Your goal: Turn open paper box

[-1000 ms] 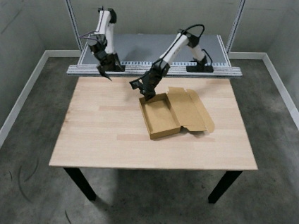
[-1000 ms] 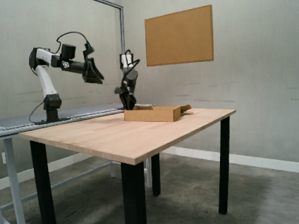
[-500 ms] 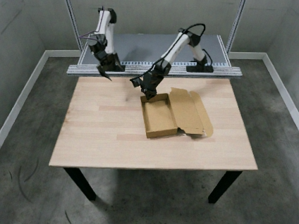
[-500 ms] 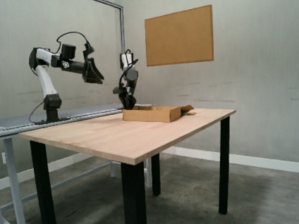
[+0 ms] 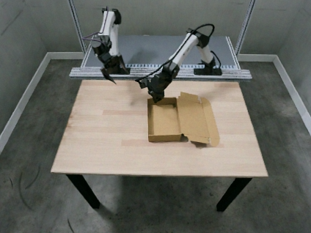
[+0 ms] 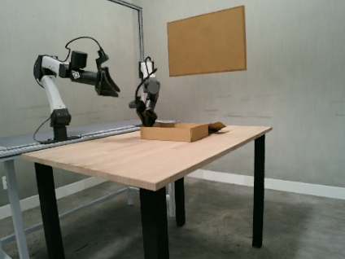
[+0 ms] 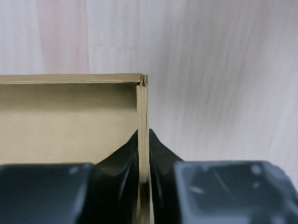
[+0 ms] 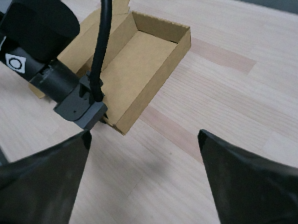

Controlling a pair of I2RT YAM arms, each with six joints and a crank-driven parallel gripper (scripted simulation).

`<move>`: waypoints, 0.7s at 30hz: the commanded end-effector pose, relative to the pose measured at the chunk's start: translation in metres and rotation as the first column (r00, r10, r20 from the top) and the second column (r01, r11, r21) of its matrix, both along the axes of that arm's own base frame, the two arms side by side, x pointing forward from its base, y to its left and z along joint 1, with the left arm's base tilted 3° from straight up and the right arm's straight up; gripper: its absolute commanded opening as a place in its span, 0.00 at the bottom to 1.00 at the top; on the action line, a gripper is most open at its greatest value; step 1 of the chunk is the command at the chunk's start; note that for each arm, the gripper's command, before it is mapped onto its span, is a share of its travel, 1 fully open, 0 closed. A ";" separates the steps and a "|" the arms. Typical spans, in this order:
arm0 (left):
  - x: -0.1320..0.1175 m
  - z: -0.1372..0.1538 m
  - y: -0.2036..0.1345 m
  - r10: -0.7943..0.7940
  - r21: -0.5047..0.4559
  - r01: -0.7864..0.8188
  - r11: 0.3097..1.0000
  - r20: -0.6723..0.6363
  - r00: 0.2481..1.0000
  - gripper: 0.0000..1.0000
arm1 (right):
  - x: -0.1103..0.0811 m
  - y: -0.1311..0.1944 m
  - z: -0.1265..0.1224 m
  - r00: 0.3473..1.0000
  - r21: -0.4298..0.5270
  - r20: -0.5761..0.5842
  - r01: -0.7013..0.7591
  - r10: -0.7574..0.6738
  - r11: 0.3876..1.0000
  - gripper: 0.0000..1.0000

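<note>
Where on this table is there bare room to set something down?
Widest: the wooden table between the open box's lidless long wall and the side edge nearest the exterior camera. Another strip borders the far edge. Crowded: the corner where the left hand grips.

Cannot make out the left gripper's (image 5: 158, 99) (image 6: 149, 125) (image 7: 144, 132) (image 8: 96, 120) tips in the top view, near the bench's (image 5: 106, 154) (image 6: 122, 159) (image 7: 215, 75) (image 8: 215, 100) robot-side edge. See the box (image 5: 165, 119) (image 6: 166, 133) (image 7: 143, 107) (image 8: 145, 92) cut off in the left wrist view; find the lid (image 5: 194, 119) (image 6: 218, 125) (image 8: 80, 47) mostly hidden in the exterior.

Top view faces down, robot-side uppermost
</note>
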State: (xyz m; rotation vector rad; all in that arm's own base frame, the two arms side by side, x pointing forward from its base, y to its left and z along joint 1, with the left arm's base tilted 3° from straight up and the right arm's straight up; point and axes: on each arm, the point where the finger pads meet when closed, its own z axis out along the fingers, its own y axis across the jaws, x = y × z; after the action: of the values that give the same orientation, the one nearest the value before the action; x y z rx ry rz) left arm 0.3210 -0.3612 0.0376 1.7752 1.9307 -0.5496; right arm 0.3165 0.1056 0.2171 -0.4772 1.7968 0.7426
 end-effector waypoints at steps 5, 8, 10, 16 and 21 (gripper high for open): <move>-0.005 0.023 0.008 -0.086 -0.027 0.087 0.996 0.039 0.996 0.00 | 0.003 -0.002 0.006 1.000 -0.001 0.023 0.007 -0.007 1.000 1.00; -0.007 0.023 0.010 -0.112 -0.026 0.113 0.993 0.040 0.993 0.00 | 0.003 -0.002 0.006 1.000 -0.001 0.023 0.007 -0.007 1.000 1.00; -0.008 0.023 0.012 -0.129 -0.026 0.130 0.991 0.041 0.991 0.00 | 0.003 -0.002 0.006 1.000 -0.001 0.023 0.007 -0.007 1.000 1.00; -0.011 0.023 0.015 -0.163 -0.024 0.164 0.986 0.045 0.986 0.00 | 0.003 -0.002 0.006 1.000 -0.001 0.023 0.007 -0.007 1.000 1.00; -0.014 0.023 0.019 -0.205 -0.022 0.207 0.978 0.048 0.978 0.00 | 0.003 -0.002 0.006 1.000 -0.001 0.023 0.007 -0.007 1.000 1.00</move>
State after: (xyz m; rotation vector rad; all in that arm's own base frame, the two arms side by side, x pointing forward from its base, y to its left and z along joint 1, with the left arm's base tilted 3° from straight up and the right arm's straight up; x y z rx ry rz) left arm 0.3074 -0.3466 0.0368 1.9440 1.7982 -0.5952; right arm 0.3165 0.1056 0.2171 -0.4772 1.7968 0.7425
